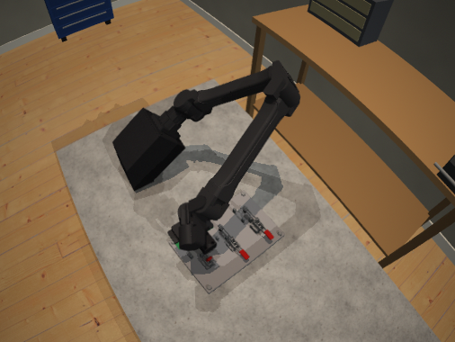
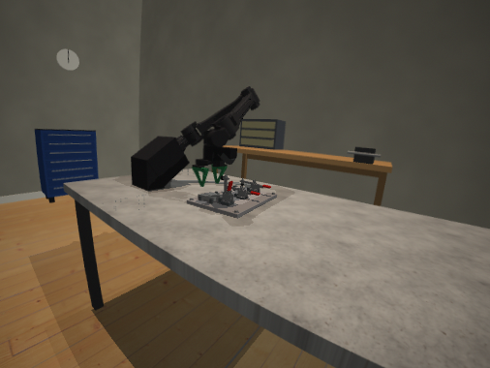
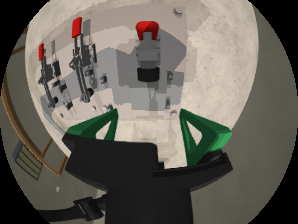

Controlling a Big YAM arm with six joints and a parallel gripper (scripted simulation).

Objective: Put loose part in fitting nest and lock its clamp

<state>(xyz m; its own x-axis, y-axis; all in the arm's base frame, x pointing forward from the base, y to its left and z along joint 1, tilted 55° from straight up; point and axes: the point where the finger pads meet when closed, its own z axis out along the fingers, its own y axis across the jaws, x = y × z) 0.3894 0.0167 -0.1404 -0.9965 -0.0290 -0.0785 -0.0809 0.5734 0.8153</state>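
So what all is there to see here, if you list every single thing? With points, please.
Worktop (image 1: 342, 288) (image 2: 310, 242): one, mottled grey, under the arm.
Fixture plate (image 1: 225, 275) (image 2: 220, 209): one, grey, on the worktop.
Toggle clamps: three, grey with red handles, on the plate.
Drawer cabinet (image 1: 81, 15) (image 2: 70, 160): one, blue, on the floor.
Bench (image 1: 360, 90) (image 2: 315, 158): one, brown wood, behind.
Drawer unit (image 1: 343, 17) (image 2: 259, 134): one, dark with yellowish drawers, on the bench.
Clock (image 2: 68, 59): one, pale, on the wall.
Arm (image 1: 247, 146) (image 2: 220, 112): one, black, reaching over the plate.
Fingers (image 2: 200, 176): two, green, apart, above the worktop.
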